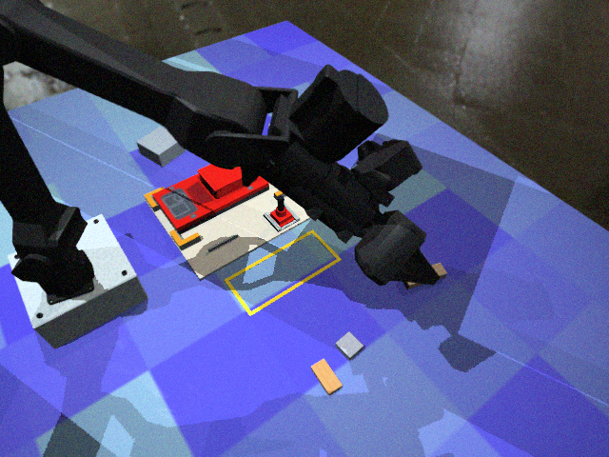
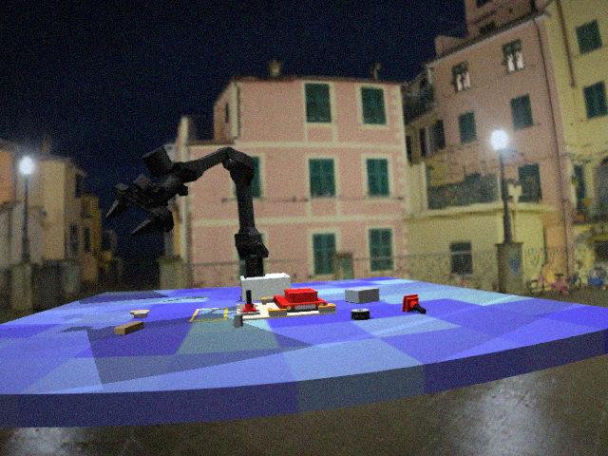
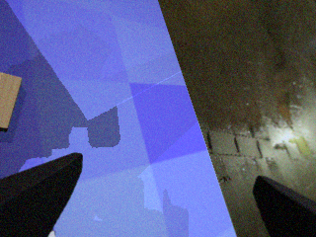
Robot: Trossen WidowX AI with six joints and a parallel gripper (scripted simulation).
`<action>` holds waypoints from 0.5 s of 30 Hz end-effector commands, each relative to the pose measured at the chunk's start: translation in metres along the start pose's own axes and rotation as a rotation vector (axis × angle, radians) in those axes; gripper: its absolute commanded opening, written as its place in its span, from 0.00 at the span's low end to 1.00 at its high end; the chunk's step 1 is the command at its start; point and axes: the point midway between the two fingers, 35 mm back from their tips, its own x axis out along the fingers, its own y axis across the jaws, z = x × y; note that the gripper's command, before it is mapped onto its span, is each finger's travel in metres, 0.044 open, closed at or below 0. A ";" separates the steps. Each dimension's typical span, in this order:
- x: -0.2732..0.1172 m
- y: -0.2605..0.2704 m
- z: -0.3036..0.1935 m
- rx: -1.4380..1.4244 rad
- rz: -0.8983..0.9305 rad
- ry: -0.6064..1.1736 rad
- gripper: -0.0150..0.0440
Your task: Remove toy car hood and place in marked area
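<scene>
The red toy car (image 1: 211, 202) (image 2: 300, 296) sits on a cream board between orange corner brackets. A grey panel (image 1: 178, 204) shows on its flat low end, beside the raised cabin; I cannot clearly tell the hood's edges. The arm hides part of the car's far end in the top view. The marked area, a yellow outline (image 1: 251, 312) (image 2: 226, 314), lies beside the board with nothing in it. My gripper (image 2: 120, 225) (image 3: 170, 172) is open and empty, high above the table, well away from the car and outside the outline.
A red piece with a black knob (image 1: 282, 214) (image 2: 249, 307) stands on the board. Wooden blocks (image 1: 326, 376) (image 2: 128, 328) (image 3: 8, 99), a grey tile (image 1: 349, 345), a grey box (image 1: 161, 146) (image 2: 362, 294), a wheel (image 2: 360, 313) and another red piece (image 2: 411, 303) lie around.
</scene>
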 end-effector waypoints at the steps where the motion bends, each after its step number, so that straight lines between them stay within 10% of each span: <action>1: -0.001 0.049 0.012 0.011 0.120 0.021 1.00; 15: -0.063 0.241 0.009 -0.023 0.526 0.259 1.00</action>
